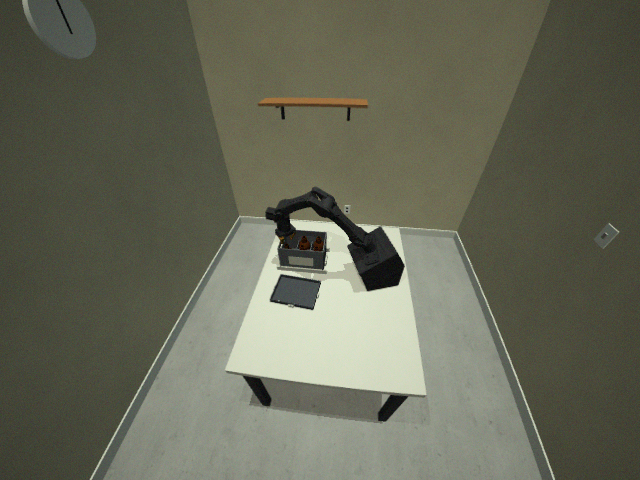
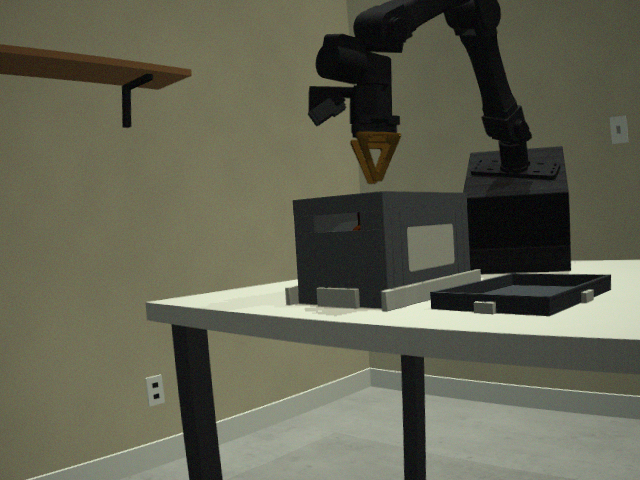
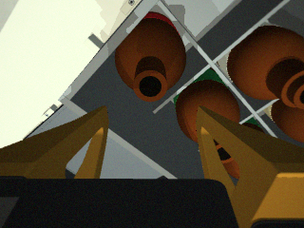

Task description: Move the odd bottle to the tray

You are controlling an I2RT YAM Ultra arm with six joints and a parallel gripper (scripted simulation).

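Note:
The grey crate (image 1: 283, 259) (image 2: 338, 263) stands on the table with brown bottles upright in its compartments. In the wrist view, one bottle (image 3: 152, 45) with red behind it stands alone in a corner. Another bottle (image 3: 206, 102) with green behind it is partly hidden by the right finger, and a large bottle (image 3: 254, 59) stands at the right. Other bottles behind these are mostly hidden. I cannot tell which neck differs. My gripper (image 1: 286, 239) (image 2: 373, 181) (image 3: 152, 114) is open and empty, pointing down above the crate. The dark tray (image 1: 295, 292) (image 2: 516, 303) holds nothing visible.
Low grey strips (image 2: 434, 290) stand around the crate's base, and small blocks (image 2: 484, 307) touch the tray's edge. The black arm base (image 1: 379, 263) (image 2: 518, 232) stands beside the crate. A wooden shelf (image 1: 313, 102) (image 2: 93, 68) is on the wall.

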